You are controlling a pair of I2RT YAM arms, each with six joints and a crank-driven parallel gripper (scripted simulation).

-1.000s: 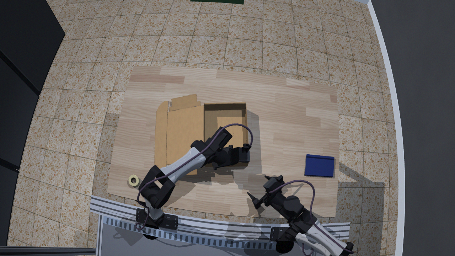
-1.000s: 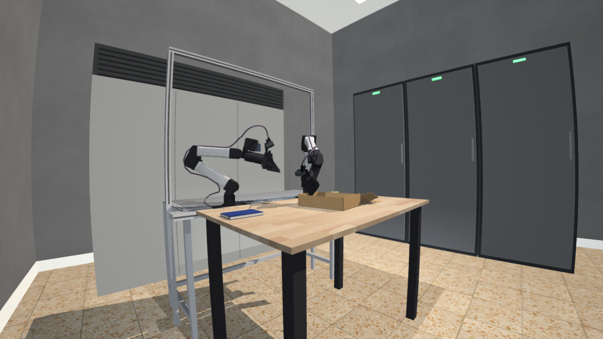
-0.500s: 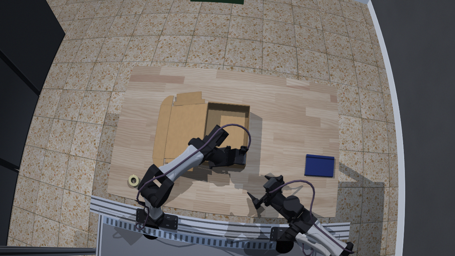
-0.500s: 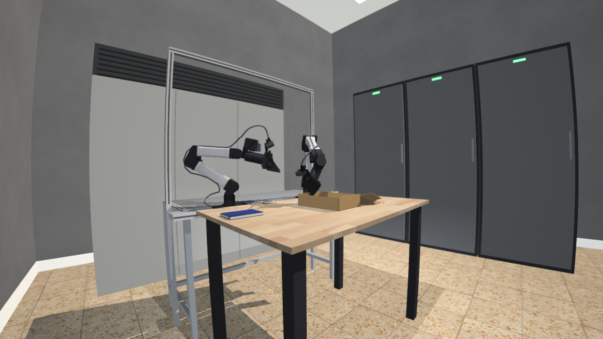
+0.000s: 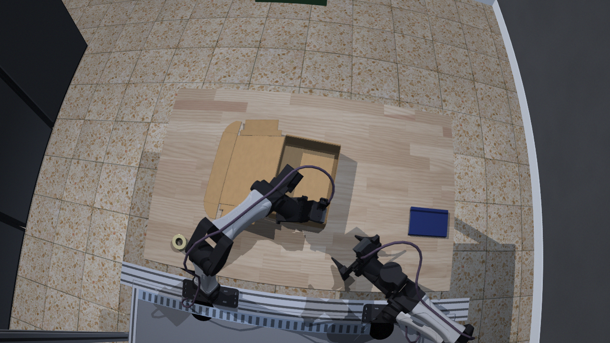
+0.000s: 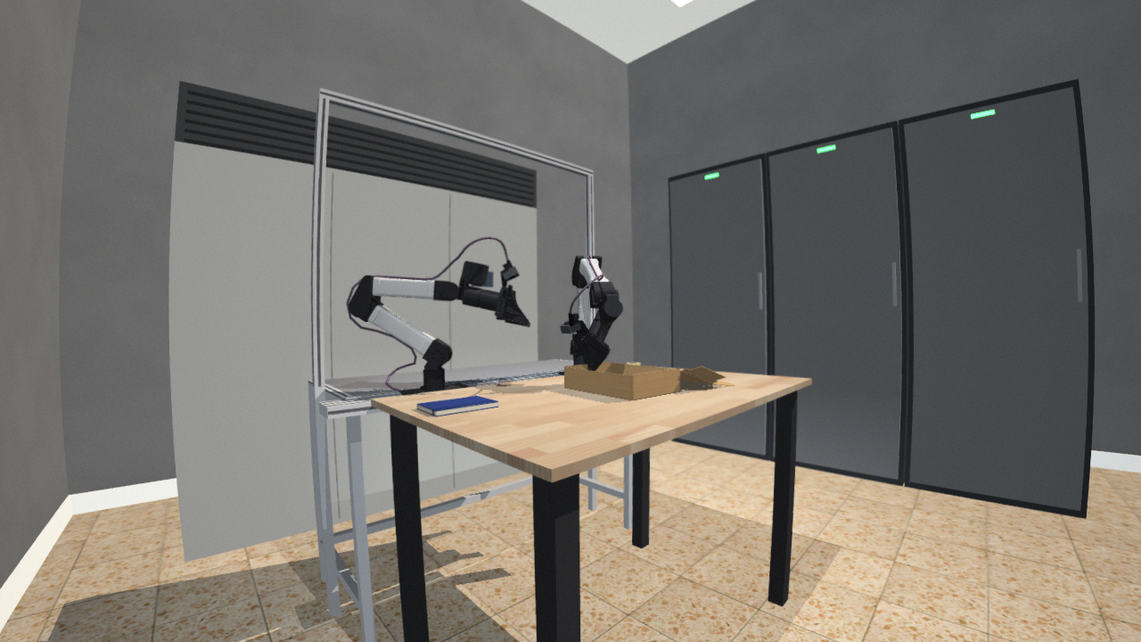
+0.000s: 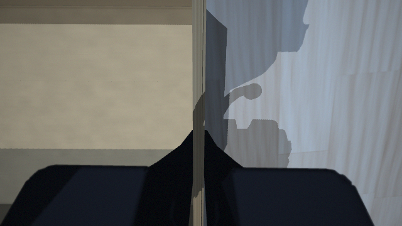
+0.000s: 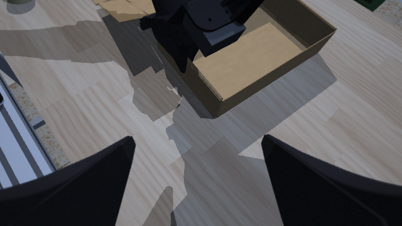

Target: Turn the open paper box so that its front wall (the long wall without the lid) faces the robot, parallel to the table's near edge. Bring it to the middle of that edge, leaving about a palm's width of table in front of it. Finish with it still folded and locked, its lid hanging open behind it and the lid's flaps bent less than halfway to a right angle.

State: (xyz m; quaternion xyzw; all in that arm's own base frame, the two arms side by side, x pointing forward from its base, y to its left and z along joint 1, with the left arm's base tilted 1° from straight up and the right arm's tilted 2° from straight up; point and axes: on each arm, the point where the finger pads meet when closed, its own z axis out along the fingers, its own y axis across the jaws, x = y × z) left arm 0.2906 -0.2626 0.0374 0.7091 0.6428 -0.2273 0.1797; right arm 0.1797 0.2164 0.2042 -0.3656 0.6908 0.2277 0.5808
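Item one: paper box point(image 5: 313, 141) point(image 6: 602, 382) point(image 7: 198, 63) point(image 8: 270, 78), brown, open-topped, on the bench point(image 5: 396, 170) point(image 6: 669, 447) point(image 7: 361, 110) point(image 8: 94, 103). It sits toward the left arm's side, with a short wall toward the robot. The front wall, opposite the lid, faces the right arm's side, so the required turn is incomplete; the walls stand upright.

Item two: lid point(image 5: 251, 162) point(image 6: 701, 374) point(image 8: 125, 9), attached, hanging open toward the left arm's side. One end flap point(image 5: 260, 126) shows at its far end; its exact bend cannot be told.

Item three: left end effector point(image 5: 316, 213) point(image 6: 594, 366) point(image 7: 198, 131) point(image 8: 184, 71), closed on the near short wall, one finger inside the box and one outside.

Item four: right end effector point(image 5: 344, 247) point(image 6: 526, 323) point(image 8: 199, 138), wide apart, holding nothing, above the bench and well apart from the box.

Item five: blue book point(image 5: 428, 221) point(image 6: 456, 405), lying flat at the right arm's side of the bench.

Item six: tape roll point(image 5: 173, 242), pale yellow, near the left arm.

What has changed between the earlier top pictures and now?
The open paper box turned clockwise, its near end shifting left with the left gripper. The right gripper, blue book and tape roll stayed put.
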